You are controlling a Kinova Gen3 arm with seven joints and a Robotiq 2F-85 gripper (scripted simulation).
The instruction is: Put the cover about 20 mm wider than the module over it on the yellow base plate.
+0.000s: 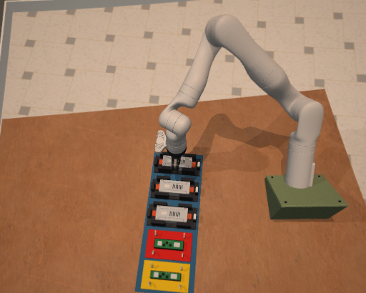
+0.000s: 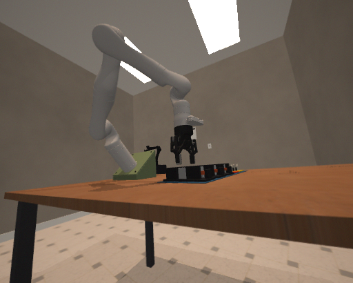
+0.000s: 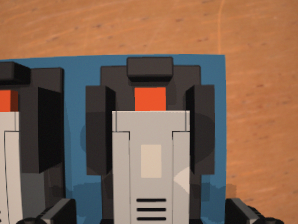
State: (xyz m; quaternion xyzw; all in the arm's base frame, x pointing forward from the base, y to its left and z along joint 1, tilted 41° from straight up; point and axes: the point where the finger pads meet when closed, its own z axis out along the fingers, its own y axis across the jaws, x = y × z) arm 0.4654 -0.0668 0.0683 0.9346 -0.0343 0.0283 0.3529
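Observation:
Three grey covers sit in black holders on a blue mat: a far cover [image 1: 181, 163], a middle cover [image 1: 174, 186] and a near cover [image 1: 171, 213]. The yellow base plate [image 1: 165, 276] with its green module [image 1: 165, 275] lies at the mat's near end. My gripper [image 1: 176, 165] is open and empty, hanging just above the far cover, fingers on either side of its width. In the wrist view the far cover [image 3: 151, 165] fills the centre, an orange tab [image 3: 150, 98] at its end, and the middle cover's edge [image 3: 10, 165] shows at left. The side view shows the open gripper [image 2: 183, 159] above the holders.
A red plate [image 1: 169, 245] with another green module lies between the yellow plate and the near holder. The arm's green base [image 1: 304, 197] stands to the right of the mat. Small pegs stand at the corners of both plates.

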